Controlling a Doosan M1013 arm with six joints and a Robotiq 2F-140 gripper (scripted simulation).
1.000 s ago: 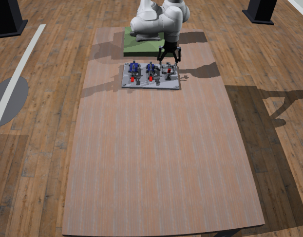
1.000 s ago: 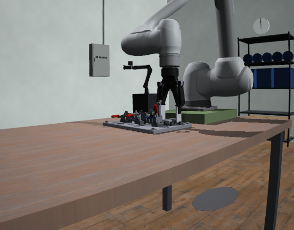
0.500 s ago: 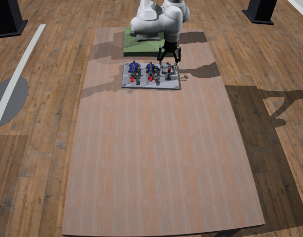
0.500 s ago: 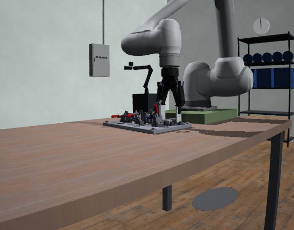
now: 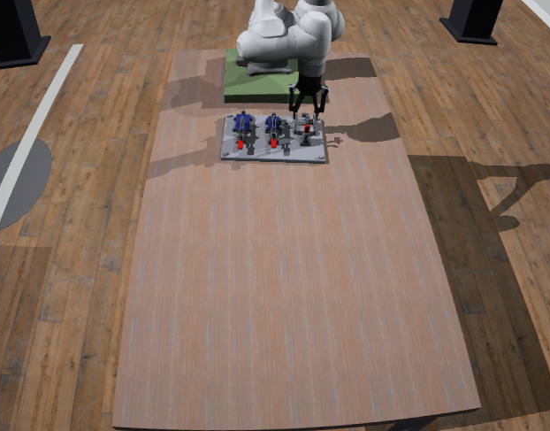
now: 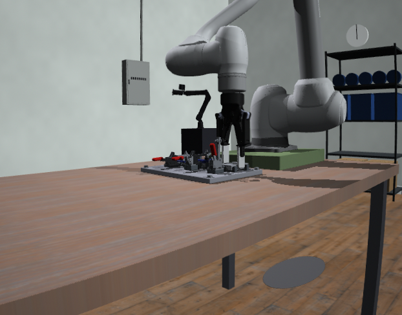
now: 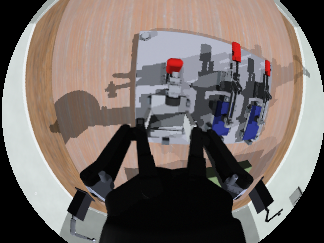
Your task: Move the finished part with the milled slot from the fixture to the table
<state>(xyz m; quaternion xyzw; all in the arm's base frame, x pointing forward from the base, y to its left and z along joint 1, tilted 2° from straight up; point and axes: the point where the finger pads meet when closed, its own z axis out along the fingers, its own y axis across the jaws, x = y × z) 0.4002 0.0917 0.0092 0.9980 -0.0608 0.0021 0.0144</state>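
Note:
A grey fixture plate [image 5: 273,138] lies at the far end of the table with three nests. Two blue blanks [image 5: 242,122] [image 5: 273,122] sit in the left and middle nests, their red clamp handles [image 6: 158,158] lying low. The grey finished part [image 5: 303,124] is in the right nest, and its red clamp handle [image 6: 212,149] stands upright. My gripper [image 5: 305,113] points straight down over that nest, with its fingers shut on the finished part's two sides. In the wrist view the part [image 7: 170,114] lies between the fingertips, and the blanks [image 7: 222,114] are to the right.
The arm's green base pedestal [image 5: 261,79] stands just behind the fixture. A black box with a small camera arm [image 6: 197,138] is beyond the plate. A black shelf [image 6: 366,112] stands off the table at the right.

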